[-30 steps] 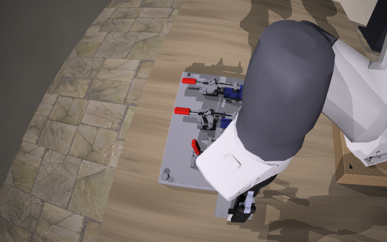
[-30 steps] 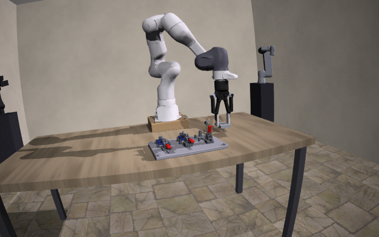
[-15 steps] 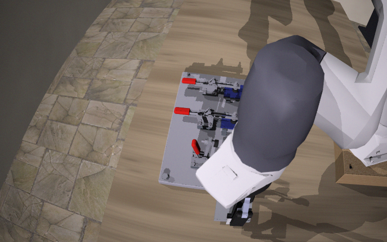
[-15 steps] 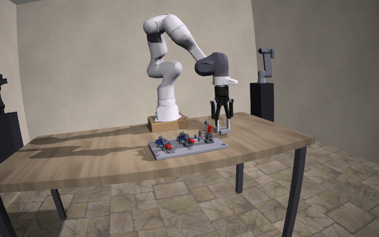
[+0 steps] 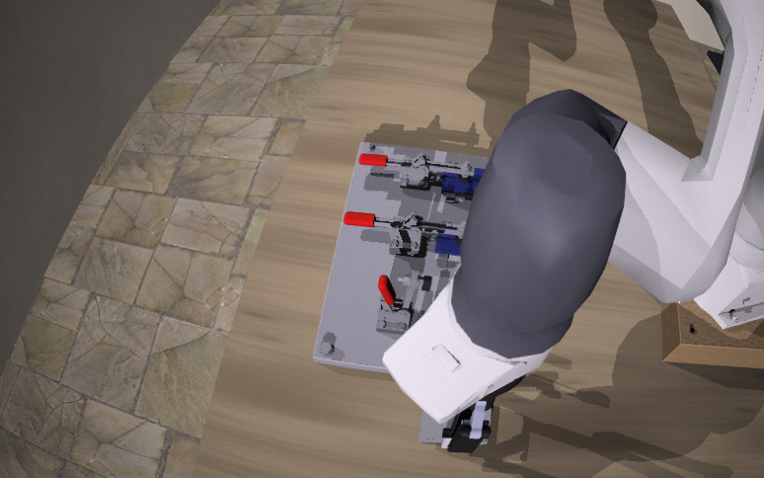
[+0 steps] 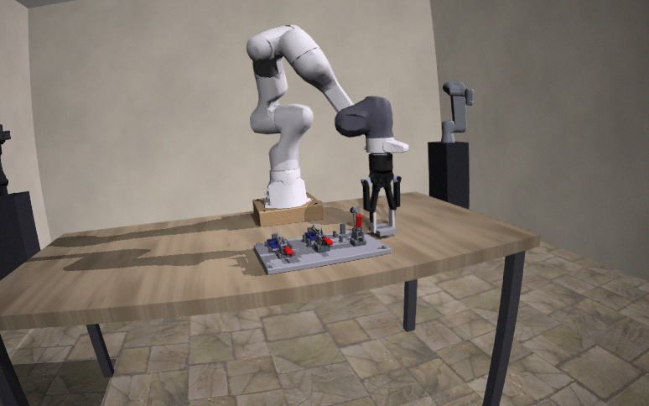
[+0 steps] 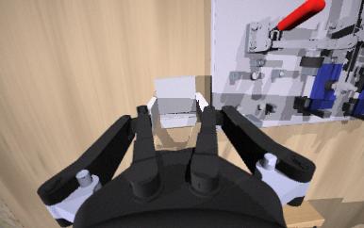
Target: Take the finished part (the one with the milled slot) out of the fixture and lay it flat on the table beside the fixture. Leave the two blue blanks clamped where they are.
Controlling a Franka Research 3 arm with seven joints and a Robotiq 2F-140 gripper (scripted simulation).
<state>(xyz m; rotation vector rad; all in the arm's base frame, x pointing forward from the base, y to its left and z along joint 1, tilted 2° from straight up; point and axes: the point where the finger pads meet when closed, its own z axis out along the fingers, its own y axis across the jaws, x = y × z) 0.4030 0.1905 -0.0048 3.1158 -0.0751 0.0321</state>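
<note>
My gripper (image 7: 176,102) is shut on the grey finished part (image 7: 175,101), holding it flat just above or on the table beside the fixture's end. The part shows in the exterior view (image 6: 383,231) right of the grey fixture plate (image 6: 321,253), under the gripper (image 6: 381,225). In the top view the part (image 5: 433,429) peeks out under my wrist, below the fixture plate (image 5: 388,259). Two blue blanks (image 5: 462,183) (image 5: 448,243) sit clamped on the plate. The clamp (image 5: 386,289) nearest my wrist has its red handle raised, and its station is empty.
The other two toggle clamps have red handles (image 5: 372,160) (image 5: 358,219) lying flat. My arm's wooden base block (image 6: 287,211) stands behind the fixture. A camera stand on a black pedestal (image 6: 448,167) is behind the table's right end.
</note>
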